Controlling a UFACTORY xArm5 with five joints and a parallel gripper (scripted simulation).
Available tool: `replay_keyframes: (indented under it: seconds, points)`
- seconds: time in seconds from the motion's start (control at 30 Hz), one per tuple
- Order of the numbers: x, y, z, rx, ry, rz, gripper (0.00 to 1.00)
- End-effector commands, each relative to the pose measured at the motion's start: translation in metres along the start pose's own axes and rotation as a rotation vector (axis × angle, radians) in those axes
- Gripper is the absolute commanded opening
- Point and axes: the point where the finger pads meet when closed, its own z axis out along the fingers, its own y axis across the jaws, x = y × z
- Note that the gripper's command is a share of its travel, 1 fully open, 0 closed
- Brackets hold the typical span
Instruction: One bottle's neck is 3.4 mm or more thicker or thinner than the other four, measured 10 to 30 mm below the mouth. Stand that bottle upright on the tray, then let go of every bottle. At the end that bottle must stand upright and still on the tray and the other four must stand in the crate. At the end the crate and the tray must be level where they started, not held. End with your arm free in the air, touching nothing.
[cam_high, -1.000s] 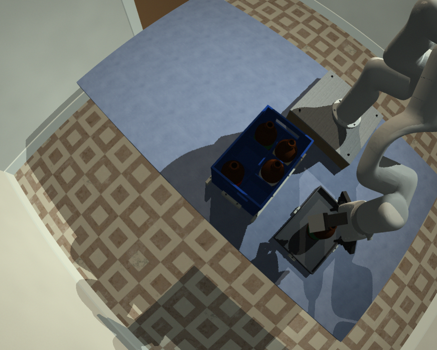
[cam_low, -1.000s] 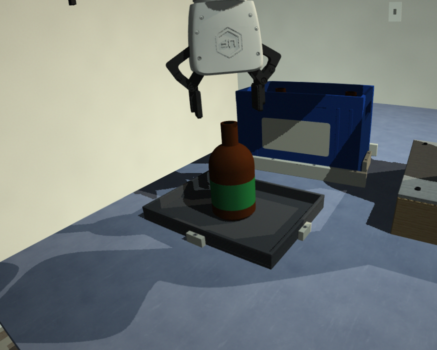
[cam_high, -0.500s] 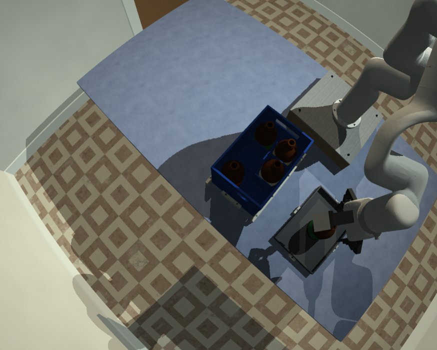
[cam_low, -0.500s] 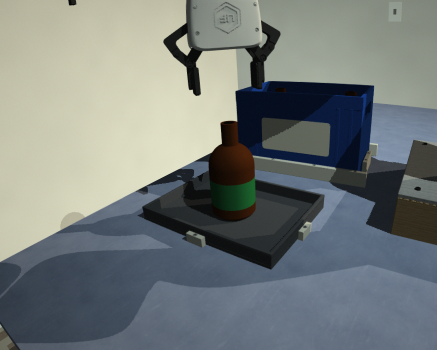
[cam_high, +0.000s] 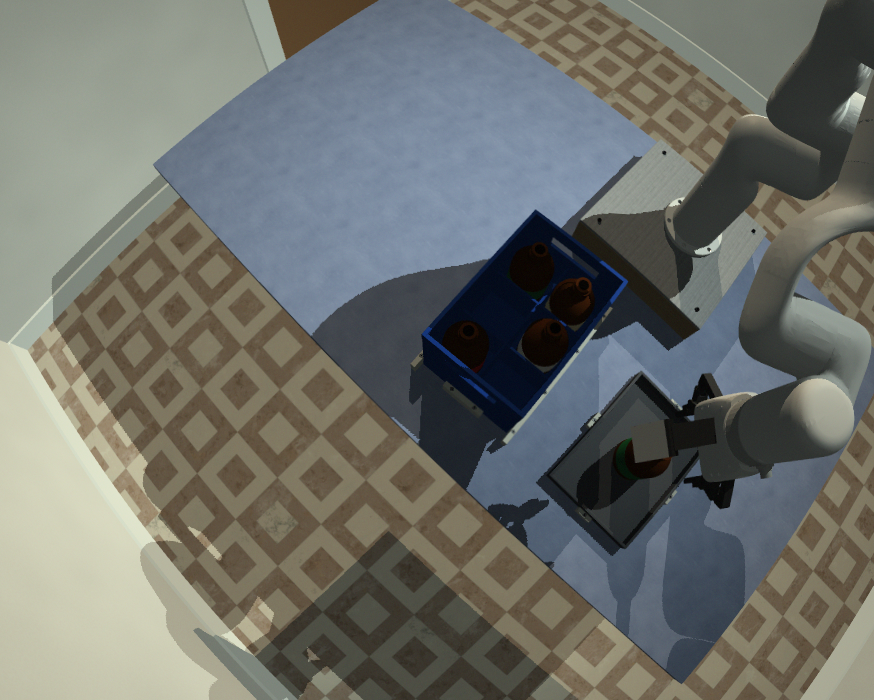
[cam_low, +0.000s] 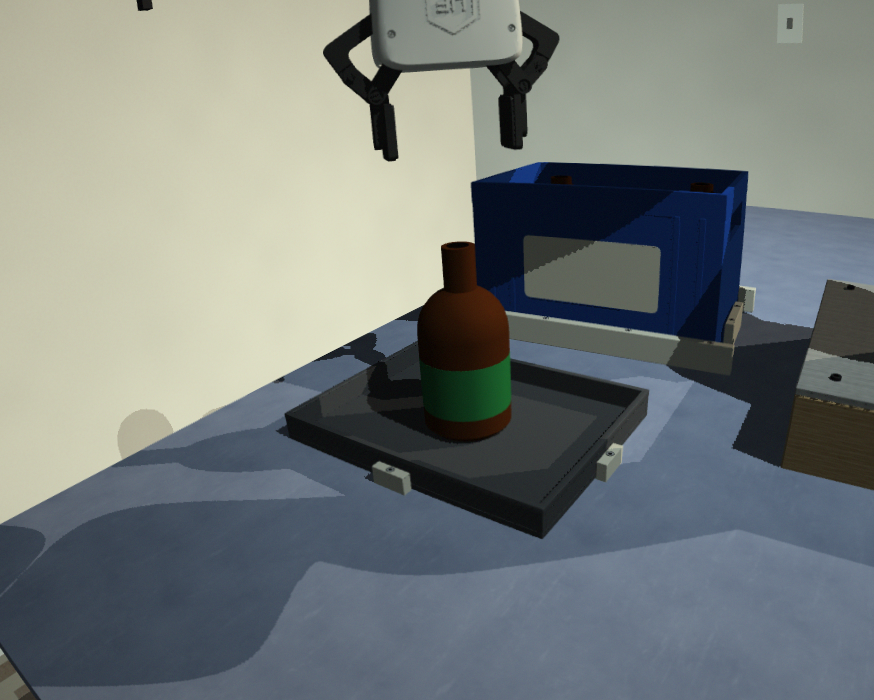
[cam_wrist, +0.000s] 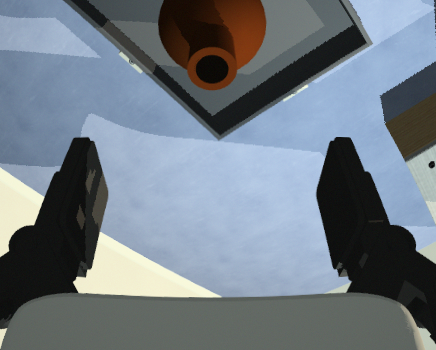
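Observation:
A brown bottle with a green band (cam_high: 651, 467) (cam_low: 463, 328) (cam_wrist: 245, 30) stands upright on the dark grey tray (cam_high: 631, 514) (cam_low: 474, 463) (cam_wrist: 280, 55). My gripper (cam_high: 686, 446) (cam_low: 451, 151) (cam_wrist: 212, 164) is open and empty, above the bottle's mouth and set back from it, touching nothing. The blue crate (cam_high: 461, 373) (cam_low: 501, 240) holds a green-banded bottle (cam_high: 531, 269), two pale-banded bottles (cam_high: 570, 302) (cam_high: 544, 342) and a red-banded bottle (cam_high: 465, 346). The exterior view shows only two mouths above the crate's rim. Which neck differs is not clear.
Pale blocks (cam_high: 461, 399) (cam_low: 620, 341) border the crate, and small ones (cam_low: 391, 477) (cam_wrist: 296, 93) sit at the tray's edges. The arm's base plate (cam_high: 638, 211) (cam_low: 838, 379) (cam_wrist: 425, 175) stands near the crate. A pale wall (cam_low: 182, 218) is beyond the table edge.

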Motion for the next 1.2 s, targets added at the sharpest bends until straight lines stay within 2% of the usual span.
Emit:
replay_keyframes:
  seconds: [0.0, 0.2, 0.23, 1.17]
  points:
    - [0.0004, -0.001, -0.003, 0.004, 0.002, 0.0, 1.0]
    - [0.0004, -0.001, -0.0038, 0.004, 0.002, 0.0, 1.0]
    - [0.0004, -0.001, -0.0038, 0.004, 0.002, 0.0, 0.0]
    - [0.0004, -0.001, -0.0038, 0.004, 0.002, 0.0, 0.0]
